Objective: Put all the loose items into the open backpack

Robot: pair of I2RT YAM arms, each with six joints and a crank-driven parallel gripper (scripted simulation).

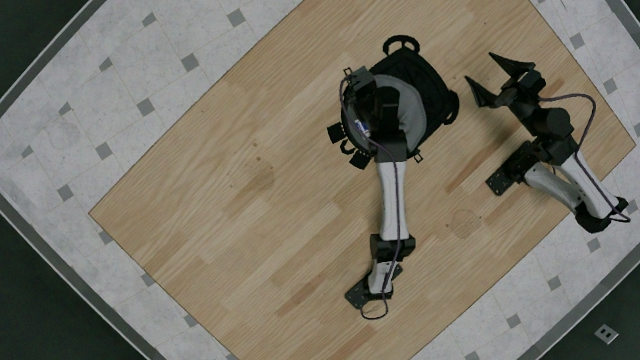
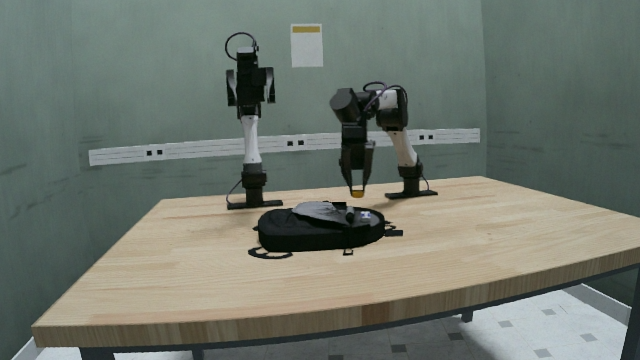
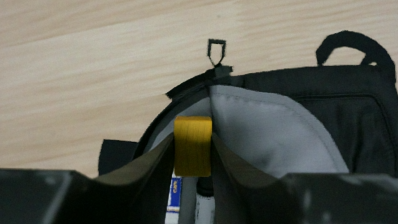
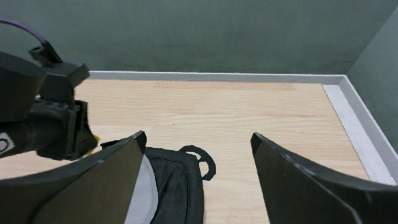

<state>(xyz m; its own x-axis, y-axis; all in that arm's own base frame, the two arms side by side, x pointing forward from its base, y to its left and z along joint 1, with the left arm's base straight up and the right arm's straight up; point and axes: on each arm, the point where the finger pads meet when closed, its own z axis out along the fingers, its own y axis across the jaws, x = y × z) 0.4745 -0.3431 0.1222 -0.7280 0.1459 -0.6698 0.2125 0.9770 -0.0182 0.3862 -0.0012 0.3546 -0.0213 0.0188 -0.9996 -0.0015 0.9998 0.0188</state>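
Note:
My left gripper [image 2: 357,194] [image 3: 193,136] is shut on a yellow block [image 3: 193,137], held above the backpack [image 1: 425,75] [image 2: 300,240] [image 3: 370,125] [image 4: 175,185]. The backpack lies flat. Its grey flap [image 1: 418,108] [image 2: 317,212] [image 3: 270,125] shows beside a dark fold line. On the grey area across that line lie a small blue-and-white item [image 1: 361,127] [image 2: 365,215] [image 3: 174,192] and a grey tube with a black cap [image 2: 350,215] [image 3: 205,207]. The left arm hides part of them from above. My right gripper [image 1: 478,65] [image 4: 198,134] is open and empty, off the backpack's side.
A carry loop [image 1: 401,40] [image 2: 270,254] [image 3: 350,37] [image 4: 207,162] and several straps and buckles stick out around the backpack. The left arm [image 1: 392,200] reaches over it. The right arm's base [image 1: 500,180] stands on the wooden table [image 1: 225,175] [image 2: 200,295].

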